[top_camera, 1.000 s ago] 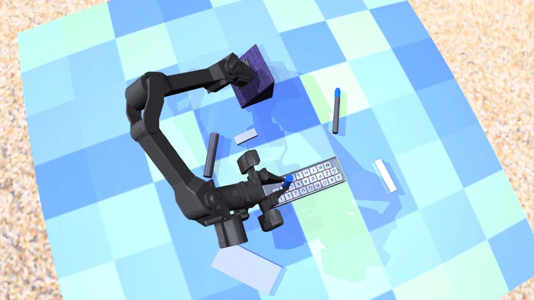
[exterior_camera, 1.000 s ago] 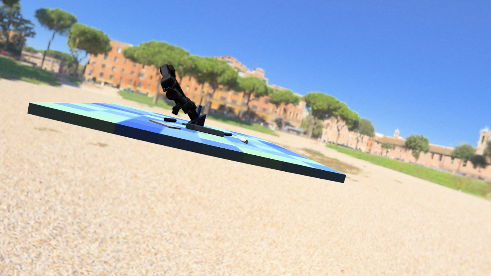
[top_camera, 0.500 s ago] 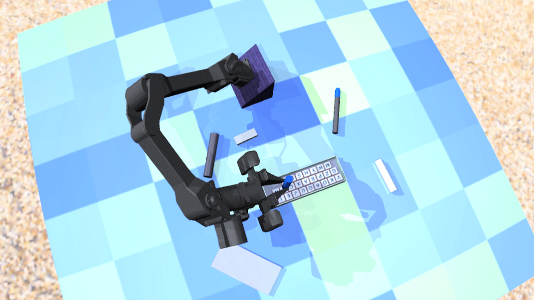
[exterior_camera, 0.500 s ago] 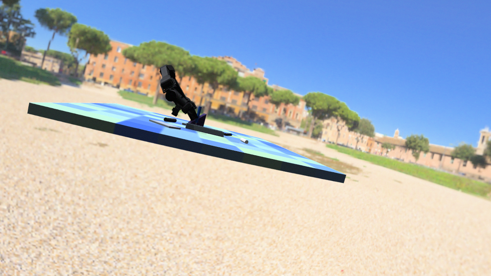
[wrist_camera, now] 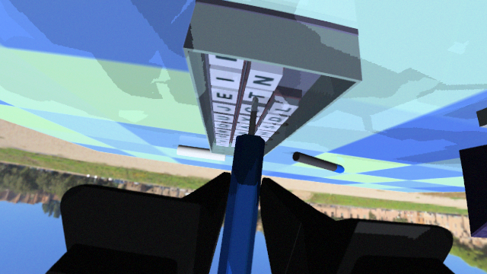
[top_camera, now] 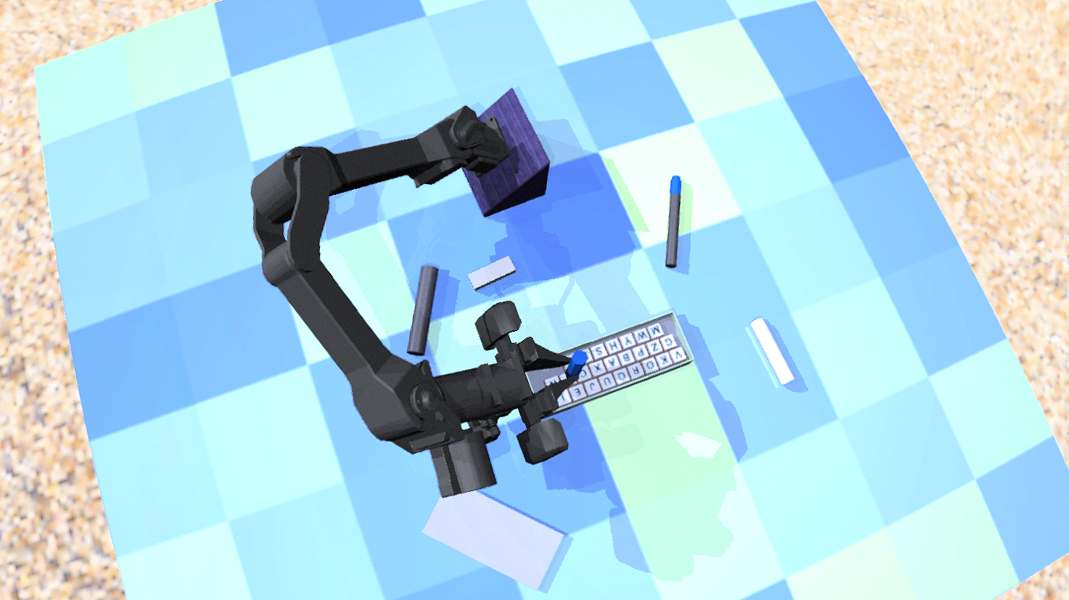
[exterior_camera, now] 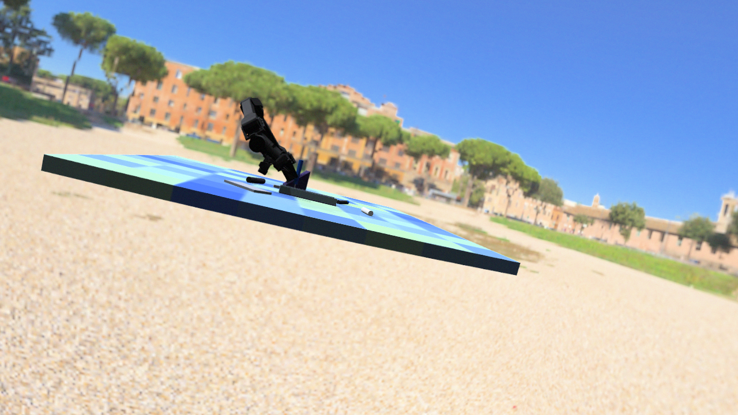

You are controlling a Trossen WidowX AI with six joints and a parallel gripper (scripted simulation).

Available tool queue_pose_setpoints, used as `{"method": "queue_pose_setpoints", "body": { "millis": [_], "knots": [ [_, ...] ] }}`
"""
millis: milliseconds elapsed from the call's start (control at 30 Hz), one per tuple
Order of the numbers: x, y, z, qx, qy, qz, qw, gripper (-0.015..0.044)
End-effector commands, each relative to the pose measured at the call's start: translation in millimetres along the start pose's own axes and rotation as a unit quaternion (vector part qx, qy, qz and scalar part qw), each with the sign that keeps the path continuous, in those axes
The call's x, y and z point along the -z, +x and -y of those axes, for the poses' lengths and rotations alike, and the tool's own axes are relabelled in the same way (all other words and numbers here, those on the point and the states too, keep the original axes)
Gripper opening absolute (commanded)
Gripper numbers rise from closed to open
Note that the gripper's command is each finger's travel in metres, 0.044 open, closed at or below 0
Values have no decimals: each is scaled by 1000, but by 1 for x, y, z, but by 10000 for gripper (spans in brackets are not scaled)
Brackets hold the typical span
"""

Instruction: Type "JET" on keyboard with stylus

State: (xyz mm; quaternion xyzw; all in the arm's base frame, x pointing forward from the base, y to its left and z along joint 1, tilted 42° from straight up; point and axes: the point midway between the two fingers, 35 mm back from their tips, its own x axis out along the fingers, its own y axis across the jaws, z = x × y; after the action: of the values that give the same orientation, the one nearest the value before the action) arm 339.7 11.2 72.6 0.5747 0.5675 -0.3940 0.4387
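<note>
My gripper (top_camera: 554, 381) (wrist_camera: 245, 182) is shut on the blue stylus (top_camera: 577, 363) (wrist_camera: 243, 198) (exterior_camera: 300, 166), which stands steeply over the left end of the small grey keyboard (top_camera: 650, 347) (wrist_camera: 274, 42) (exterior_camera: 309, 195). In the wrist view the thin grey tip points down onto the middle key row, at the near edge of the T key, right of the J, E, I row. I cannot tell whether a key is pressed down. The arm reaches over from the left of the keyboard.
A second grey pen with a blue tip (top_camera: 672, 220) (wrist_camera: 317, 162) lies behind the keyboard, and a white bar (top_camera: 771, 350) (wrist_camera: 199, 153) lies to its right. A dark cylinder (top_camera: 422, 309), a small white block (top_camera: 492, 272), a purple wedge (top_camera: 512, 156) and a flat white plate (top_camera: 493, 539) lie around the arm.
</note>
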Motion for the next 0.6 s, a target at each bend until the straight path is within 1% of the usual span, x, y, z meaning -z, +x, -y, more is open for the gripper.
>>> {"method": "queue_pose_setpoints", "body": {
  "millis": [0, 167, 567],
  "knots": [
    [12, -7, -1, -1, 0, -1, 1000, 81],
    [30, -18, 0, -1, 0, -1, 1000, 81],
    [28, -16, 0, -1, -2, 0, 1000, 81]
  ]
}}
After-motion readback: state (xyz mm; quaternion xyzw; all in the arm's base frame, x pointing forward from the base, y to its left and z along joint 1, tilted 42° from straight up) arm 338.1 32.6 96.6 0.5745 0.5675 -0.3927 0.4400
